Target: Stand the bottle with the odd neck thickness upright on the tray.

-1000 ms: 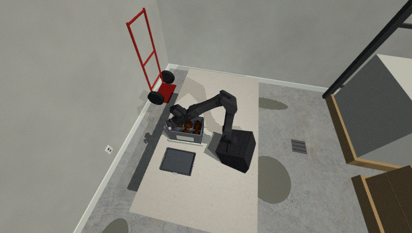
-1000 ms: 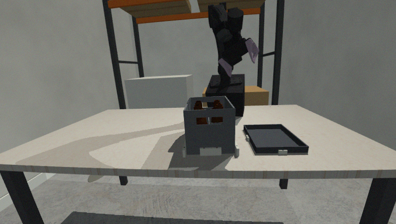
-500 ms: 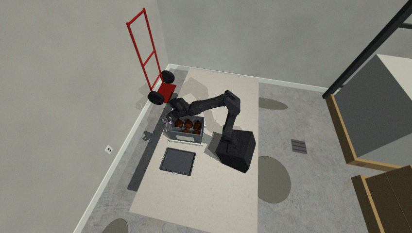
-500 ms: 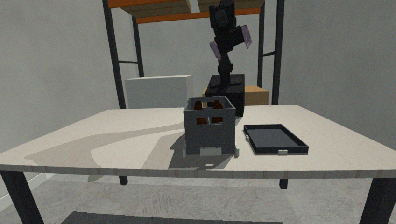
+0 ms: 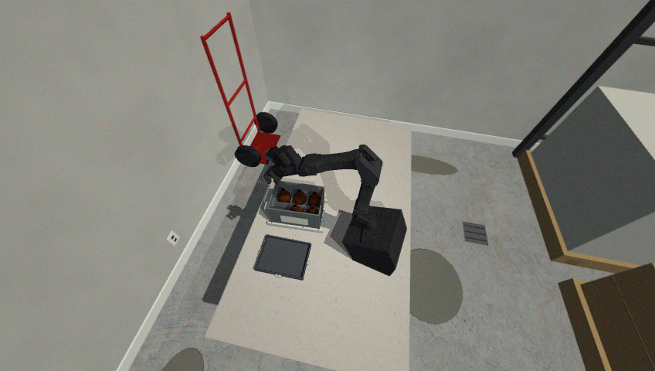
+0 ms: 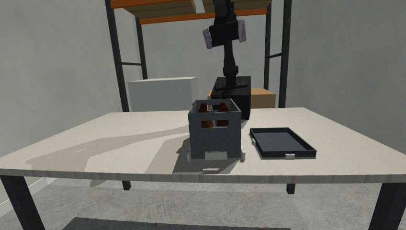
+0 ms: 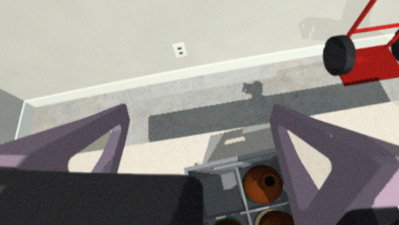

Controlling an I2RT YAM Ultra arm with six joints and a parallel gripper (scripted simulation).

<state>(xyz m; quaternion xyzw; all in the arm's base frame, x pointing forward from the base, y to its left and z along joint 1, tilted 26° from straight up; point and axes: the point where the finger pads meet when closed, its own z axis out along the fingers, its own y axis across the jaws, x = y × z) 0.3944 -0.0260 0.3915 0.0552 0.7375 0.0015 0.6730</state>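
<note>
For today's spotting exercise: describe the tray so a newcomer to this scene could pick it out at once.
Start at the pale table. On it stands a tall grey crate holding brown bottles. Beside the crate, on the side away from the red hand truck, lies the tray: flat, dark, shallow-rimmed, with nothing in it.

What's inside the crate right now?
The crate holds five brown bottles, three in the far row and two in front, with one cell vacant. Their necks and lower bodies are hidden by the dividers and walls.

Arm point(image 5: 340, 161) stretched out high; end effector point(image 6: 224, 34) fully open, holding nothing.
</note>
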